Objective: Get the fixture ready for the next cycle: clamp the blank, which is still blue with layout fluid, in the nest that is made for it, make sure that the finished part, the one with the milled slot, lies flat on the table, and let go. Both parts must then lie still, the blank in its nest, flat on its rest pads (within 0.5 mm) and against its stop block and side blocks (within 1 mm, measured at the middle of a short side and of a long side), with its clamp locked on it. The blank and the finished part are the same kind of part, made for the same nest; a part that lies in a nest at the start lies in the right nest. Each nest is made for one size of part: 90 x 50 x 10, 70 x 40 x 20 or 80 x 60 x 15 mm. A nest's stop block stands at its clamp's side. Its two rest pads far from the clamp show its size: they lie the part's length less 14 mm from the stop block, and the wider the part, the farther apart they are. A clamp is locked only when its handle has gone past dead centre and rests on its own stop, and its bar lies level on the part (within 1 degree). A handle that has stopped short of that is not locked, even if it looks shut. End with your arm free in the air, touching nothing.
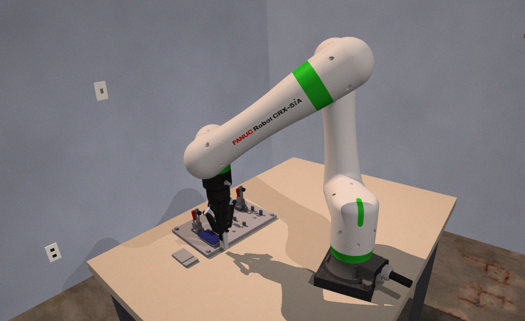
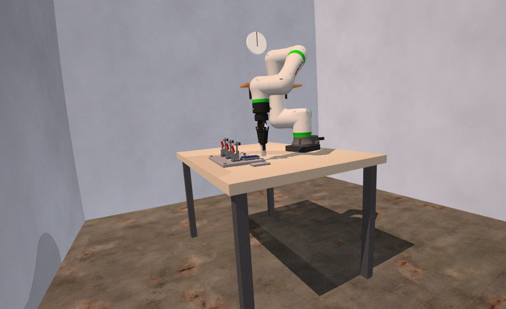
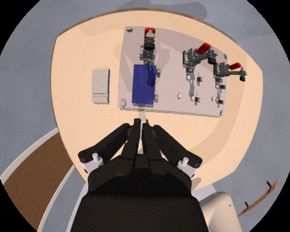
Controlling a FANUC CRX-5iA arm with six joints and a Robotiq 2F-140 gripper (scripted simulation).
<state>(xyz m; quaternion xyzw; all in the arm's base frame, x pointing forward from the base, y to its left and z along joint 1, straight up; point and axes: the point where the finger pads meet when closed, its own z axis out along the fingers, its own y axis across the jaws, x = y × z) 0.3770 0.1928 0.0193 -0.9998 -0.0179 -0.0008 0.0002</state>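
Observation:
The blue blank (image 1: 207, 236) (image 2: 250, 157) (image 3: 143, 87) lies in the nest at one end of the fixture plate (image 1: 242, 230) (image 3: 171, 106), beside its side blocks. Whether it touches them and the stop block is too small to tell. Its clamp (image 1: 196, 224) (image 2: 235, 153) (image 3: 148, 51) is open, with the bar standing up off the blank. The finished part (image 1: 184, 257) (image 2: 260, 164) (image 3: 100, 82), grey with a milled slot, lies flat on the table beside the plate. My gripper (image 1: 224, 242) (image 2: 263, 152) (image 3: 141, 116) is shut and empty, low by the blank's end far from the clamp.
Two more nests with open clamps (image 3: 191, 58) (image 3: 220, 69) stand farther along the plate, with small pads and blocks. The robot's base (image 1: 346, 275) (image 2: 303, 147) is bolted on the table (image 1: 168, 295) (image 2: 304, 169). Bolt heads stand at the plate's corners.

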